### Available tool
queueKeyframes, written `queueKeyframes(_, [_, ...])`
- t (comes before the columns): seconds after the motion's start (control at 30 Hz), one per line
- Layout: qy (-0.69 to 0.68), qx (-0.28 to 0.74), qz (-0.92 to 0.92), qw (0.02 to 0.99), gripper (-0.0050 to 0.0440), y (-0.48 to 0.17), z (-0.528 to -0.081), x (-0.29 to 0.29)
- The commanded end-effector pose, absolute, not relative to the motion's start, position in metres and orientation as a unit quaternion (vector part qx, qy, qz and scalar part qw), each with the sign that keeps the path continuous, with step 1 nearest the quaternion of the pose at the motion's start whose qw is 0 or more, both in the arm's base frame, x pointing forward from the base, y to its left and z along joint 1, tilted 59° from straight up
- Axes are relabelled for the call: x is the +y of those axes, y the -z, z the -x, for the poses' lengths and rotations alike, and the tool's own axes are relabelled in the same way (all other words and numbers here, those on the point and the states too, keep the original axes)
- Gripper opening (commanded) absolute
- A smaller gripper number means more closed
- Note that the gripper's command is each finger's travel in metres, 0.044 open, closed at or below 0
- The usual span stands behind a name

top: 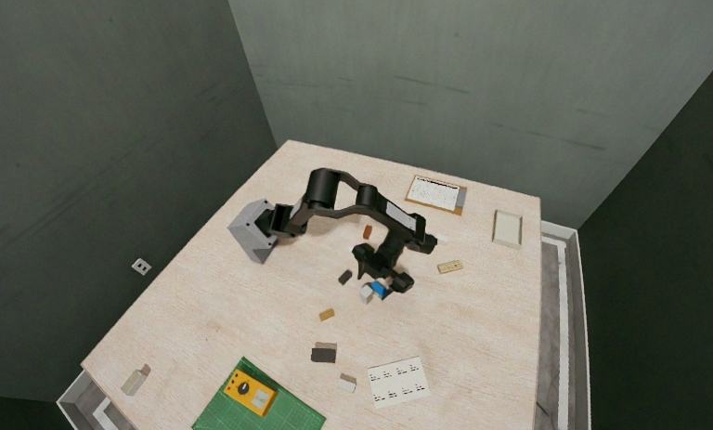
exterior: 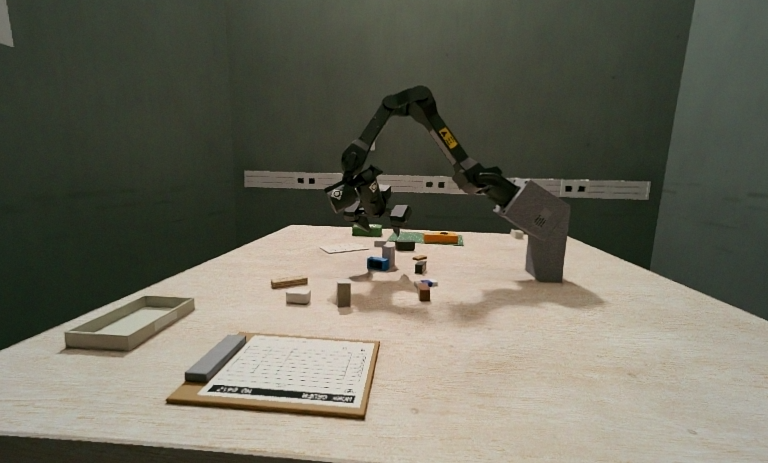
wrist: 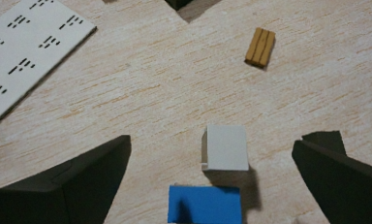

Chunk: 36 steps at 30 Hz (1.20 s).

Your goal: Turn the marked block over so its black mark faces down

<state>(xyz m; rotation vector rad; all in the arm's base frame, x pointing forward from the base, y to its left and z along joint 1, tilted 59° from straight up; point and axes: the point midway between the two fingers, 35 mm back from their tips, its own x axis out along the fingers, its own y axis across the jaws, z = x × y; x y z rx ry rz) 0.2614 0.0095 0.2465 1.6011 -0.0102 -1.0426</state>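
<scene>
While my gripper (top: 371,289) (exterior: 379,229) (wrist: 211,144) hovers above the table (top: 473,320) (exterior: 509,367) (wrist: 121,103), fingers fully apart and holding nothing, the blue block (top: 378,289) (exterior: 377,263) (wrist: 204,205) sits just beside the upright grey block (top: 366,293) (exterior: 388,254) (wrist: 226,147); black mark not clear.

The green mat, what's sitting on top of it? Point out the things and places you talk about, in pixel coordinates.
A yellow meter (top: 250,392) (exterior: 440,238) lies on the green mat (top: 286,410) (exterior: 403,238). Whatever is beneath the meter is covered.
</scene>
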Motion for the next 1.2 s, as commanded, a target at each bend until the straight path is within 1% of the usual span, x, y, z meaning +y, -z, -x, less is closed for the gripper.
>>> queueKeyframes(0.0, [0.391, 0.035, -0.719, 0.574, 0.044, -0.254, -0.254, 0.013])
queueKeyframes(0.27, [0.258, 0.133, -0.775, 0.562, 0.044, -0.268, -0.242, 0.029])
queueKeyframes(0.47, [0.203, 0.172, -0.79, 0.552, 0.044, -0.273, -0.238, 0.036])
queueKeyframes(1.17, [0.189, 0.181, -0.794, 0.549, 0.044, -0.275, -0.236, 0.038])
